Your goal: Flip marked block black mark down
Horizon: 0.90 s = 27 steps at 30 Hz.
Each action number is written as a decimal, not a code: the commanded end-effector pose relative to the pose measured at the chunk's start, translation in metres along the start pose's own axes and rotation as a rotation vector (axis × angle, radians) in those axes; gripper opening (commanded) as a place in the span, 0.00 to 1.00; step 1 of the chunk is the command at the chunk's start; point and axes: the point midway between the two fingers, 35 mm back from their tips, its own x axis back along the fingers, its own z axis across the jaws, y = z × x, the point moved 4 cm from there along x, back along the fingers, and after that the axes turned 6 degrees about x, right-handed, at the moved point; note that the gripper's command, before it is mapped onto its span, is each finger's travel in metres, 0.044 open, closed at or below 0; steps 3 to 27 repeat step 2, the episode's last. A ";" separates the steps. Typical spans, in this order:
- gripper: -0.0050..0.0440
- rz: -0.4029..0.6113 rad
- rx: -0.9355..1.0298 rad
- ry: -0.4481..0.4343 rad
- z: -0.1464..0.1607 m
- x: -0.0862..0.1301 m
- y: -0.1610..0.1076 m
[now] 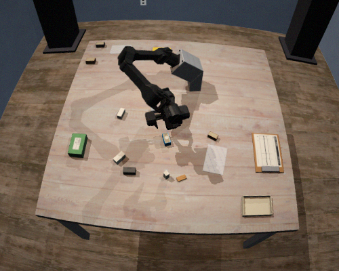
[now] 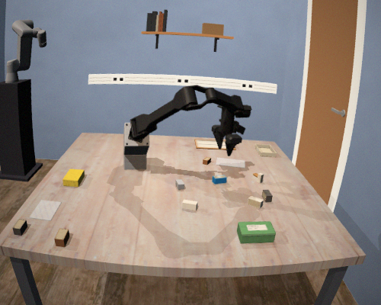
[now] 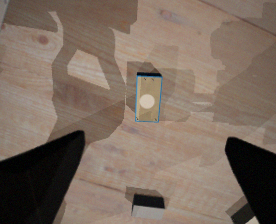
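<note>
Gripper (image 3: 152, 165) wide open and empty above blue-edged block (image 3: 148, 98); pale disc upward.

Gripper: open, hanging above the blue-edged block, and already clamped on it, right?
Not clamped. The gripper is open and holds nothing; the wrist view shows both fingers spread wide, well apart from the blue-edged block, which lies on the table. The rest is right: it hangs above the block.

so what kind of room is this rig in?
Looks like an indoor lab or office: blue walls, a brown door with lever handle, a wall shelf with books, and a second grey arm on a black pedestal.
</note>
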 end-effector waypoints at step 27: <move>1.00 -0.012 -0.008 -0.002 -0.002 0.004 0.002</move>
